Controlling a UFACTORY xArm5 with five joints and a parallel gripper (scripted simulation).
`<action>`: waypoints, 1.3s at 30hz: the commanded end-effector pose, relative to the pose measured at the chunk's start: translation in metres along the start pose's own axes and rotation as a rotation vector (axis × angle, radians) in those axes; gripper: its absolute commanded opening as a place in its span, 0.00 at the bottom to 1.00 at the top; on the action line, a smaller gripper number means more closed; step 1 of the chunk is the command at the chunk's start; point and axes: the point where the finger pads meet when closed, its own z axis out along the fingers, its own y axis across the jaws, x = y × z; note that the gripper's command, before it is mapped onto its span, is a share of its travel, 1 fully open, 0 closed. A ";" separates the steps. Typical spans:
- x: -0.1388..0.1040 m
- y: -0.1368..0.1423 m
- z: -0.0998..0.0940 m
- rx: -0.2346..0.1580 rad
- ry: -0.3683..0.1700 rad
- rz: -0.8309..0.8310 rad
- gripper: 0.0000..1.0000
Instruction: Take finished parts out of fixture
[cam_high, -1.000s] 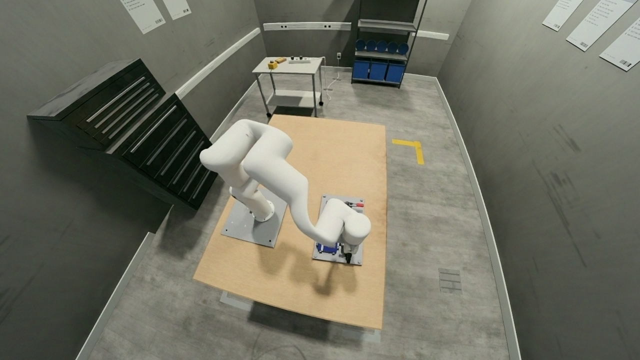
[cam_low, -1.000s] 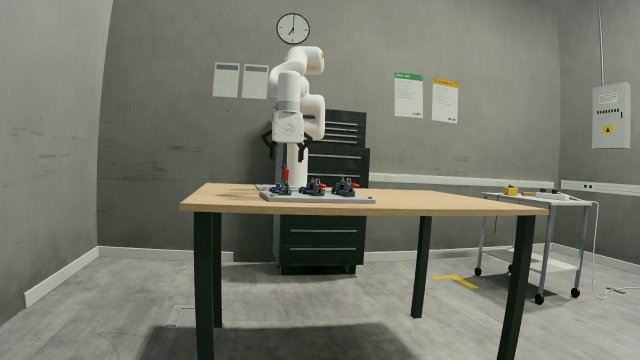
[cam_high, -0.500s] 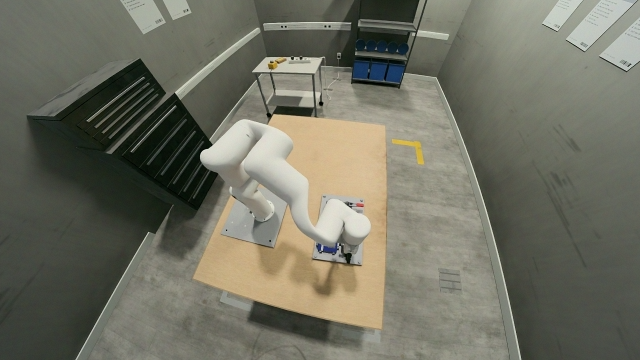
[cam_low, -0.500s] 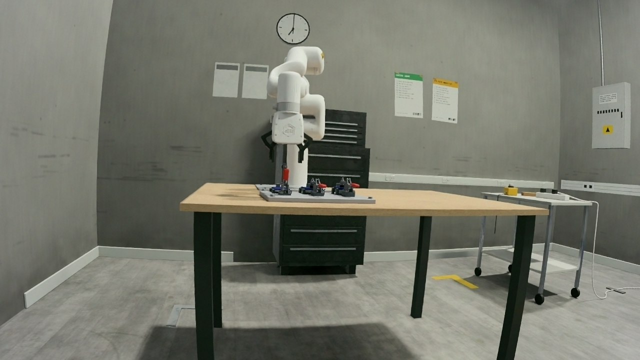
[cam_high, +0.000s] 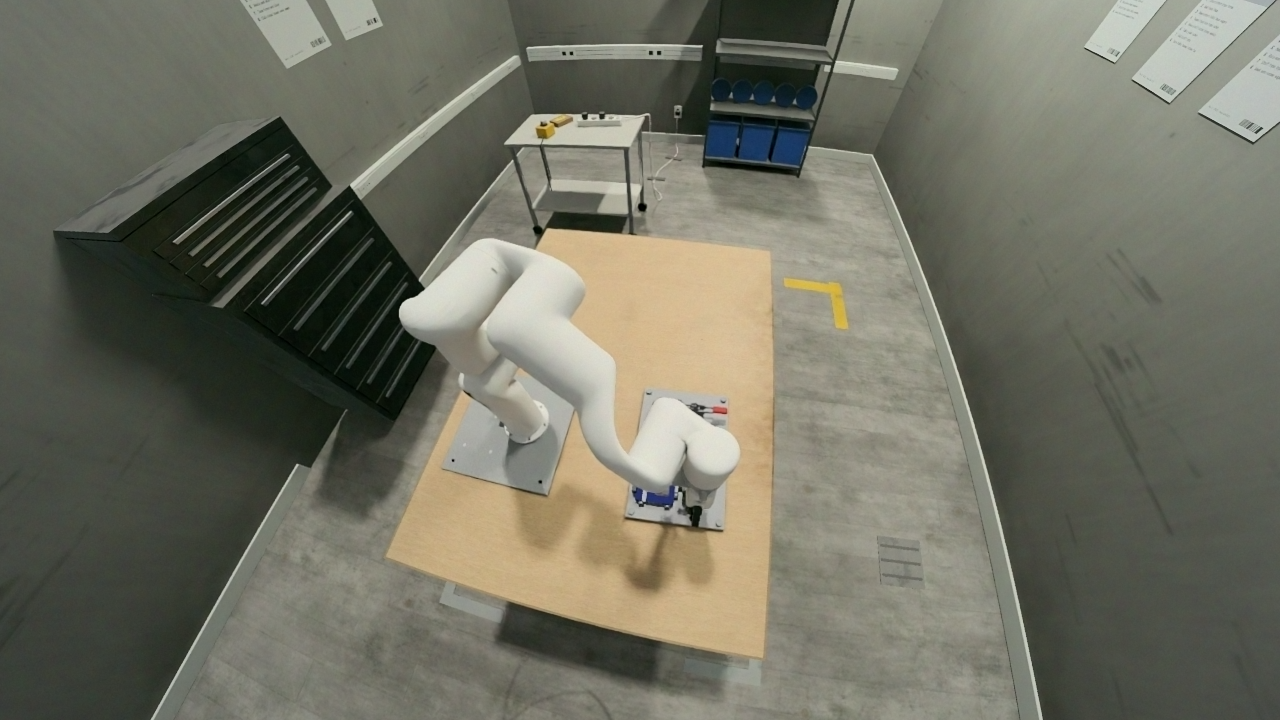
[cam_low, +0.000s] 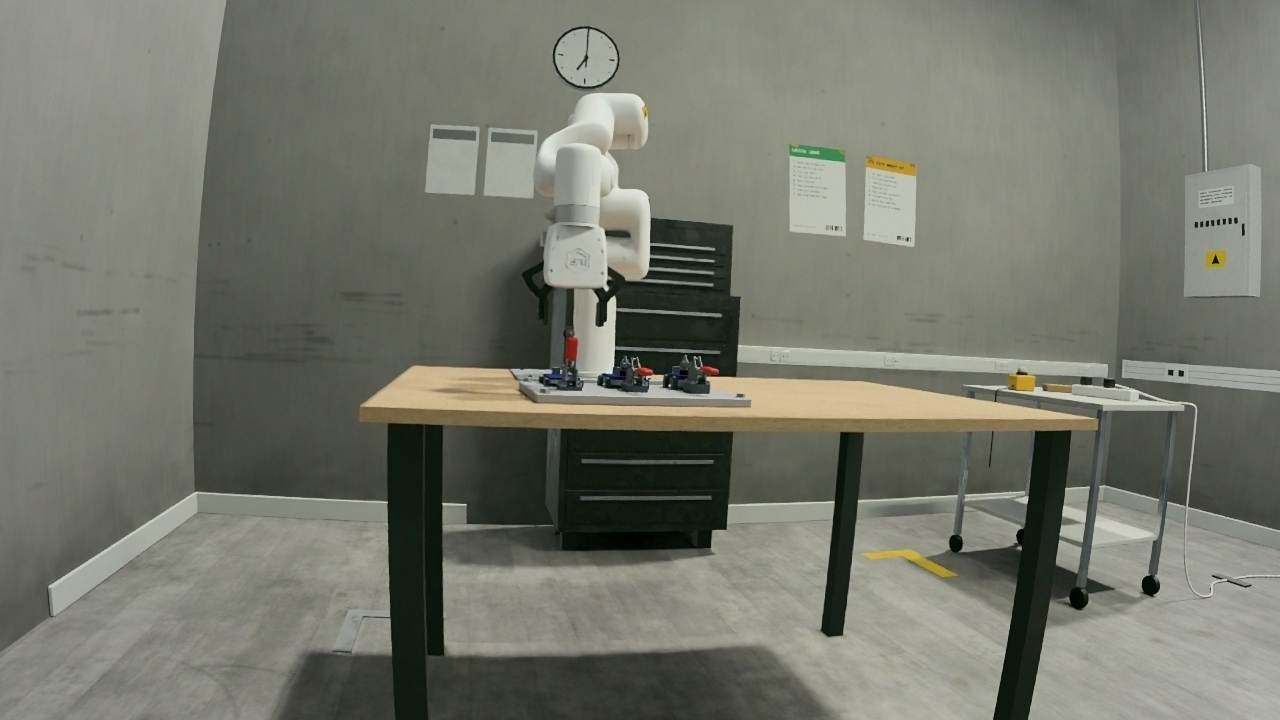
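A grey fixture plate [cam_low: 633,394] lies on the wooden table and carries three small clamp stations with blue parts. The left clamp [cam_low: 563,374] has its red handle [cam_low: 570,345] standing upright. The middle clamp [cam_low: 624,376] and the right clamp [cam_low: 689,374] have their red handles lying low. My gripper [cam_low: 573,315] is open and empty, pointing down just above the upright handle, not touching it. In the overhead view my wrist hides most of the plate; a blue part [cam_high: 655,497] shows at the near end and a red handle [cam_high: 714,410] at the far end. I cannot make out any slots.
My arm's base plate [cam_high: 510,438] sits on the table's left side. A black drawer cabinet [cam_high: 259,250] stands left of the table. A wheeled metal cart [cam_high: 581,170] and a shelf with blue bins [cam_high: 760,107] stand at the far end of the room.
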 end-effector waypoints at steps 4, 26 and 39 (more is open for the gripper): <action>0.013 0.000 -0.002 0.001 -0.005 0.000 1.00; 0.073 0.000 -0.002 0.002 -0.005 0.000 1.00; 0.084 0.000 -0.002 0.002 -0.006 0.000 1.00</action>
